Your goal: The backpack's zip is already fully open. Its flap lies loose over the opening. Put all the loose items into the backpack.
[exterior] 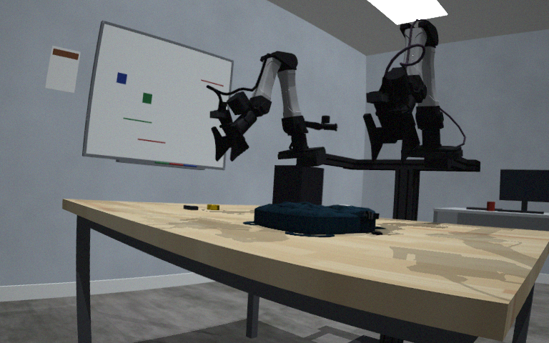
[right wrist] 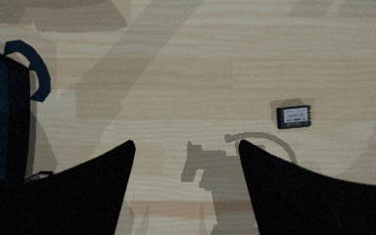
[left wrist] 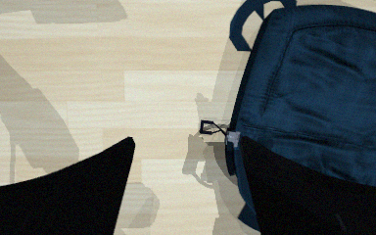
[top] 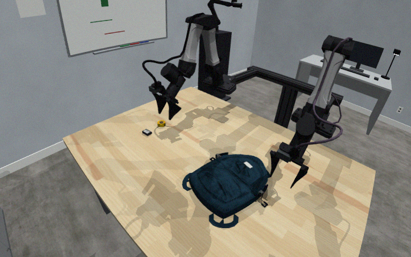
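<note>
Left claw [top: 281,181] [exterior: 389,159] [left wrist: 188,139] and right claw [top: 165,116] [exterior: 224,160] [right wrist: 186,143] both wide open, lol. Blue backpack [top: 227,181] [exterior: 312,218] [left wrist: 318,93] [right wrist: 12,122] lies flat; yellow roll [top: 160,125] [exterior: 213,207], little black block [top: 146,131] [exterior: 190,207] [right wrist: 294,117] still need packing.

whiteboard [top: 113,28] [exterior: 169,88] on blue-grey wall [top: 33,90] [exterior: 32,161], grey floor [top: 36,196] [exterior: 169,307]
</note>
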